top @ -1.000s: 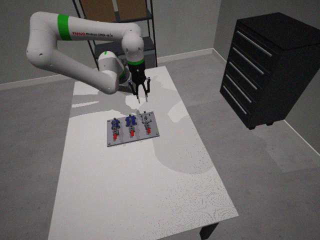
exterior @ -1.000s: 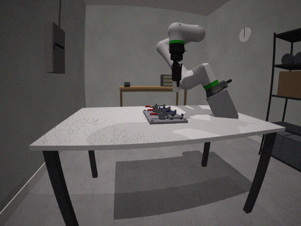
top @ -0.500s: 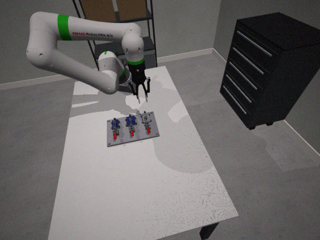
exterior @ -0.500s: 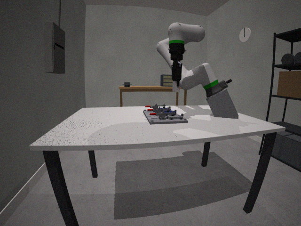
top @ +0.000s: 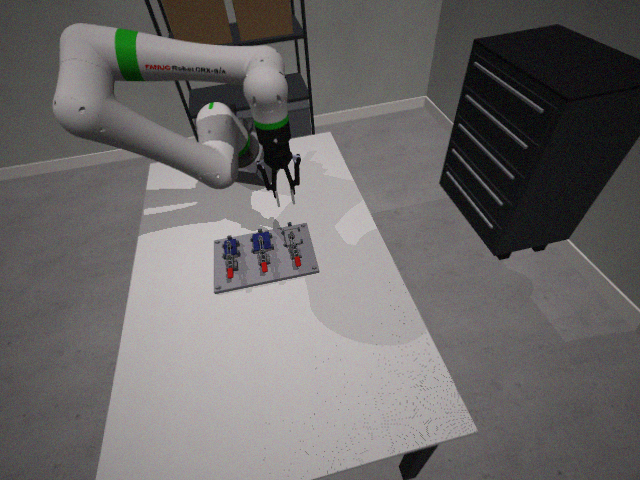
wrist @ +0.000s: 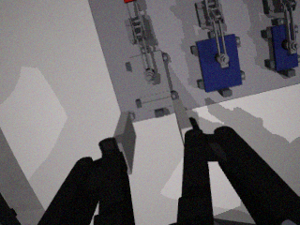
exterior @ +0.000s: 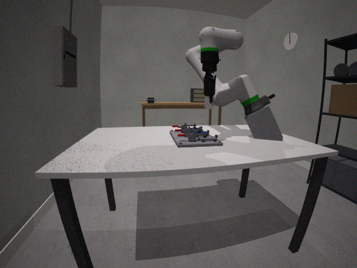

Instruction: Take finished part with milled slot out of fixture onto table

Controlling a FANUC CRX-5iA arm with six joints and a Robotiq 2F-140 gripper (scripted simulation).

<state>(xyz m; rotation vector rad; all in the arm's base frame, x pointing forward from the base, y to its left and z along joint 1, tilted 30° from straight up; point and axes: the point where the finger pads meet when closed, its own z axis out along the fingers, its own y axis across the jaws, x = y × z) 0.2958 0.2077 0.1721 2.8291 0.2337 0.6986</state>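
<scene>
With jaws partly open and empty, the gripper (top: pixel 285 202) hangs above the grey part (top: pixel 292 241) clamped in the fixture (top: pixel 307 269), where reaching carelessly could knock the neighbouring blue blank (top: pixel 261 241).

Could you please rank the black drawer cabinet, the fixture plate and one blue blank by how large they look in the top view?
1. Black drawer cabinet, largest by far.
2. Fixture plate.
3. Blue blank, smallest; it sits on the plate, so nearness plays no part there.
</scene>
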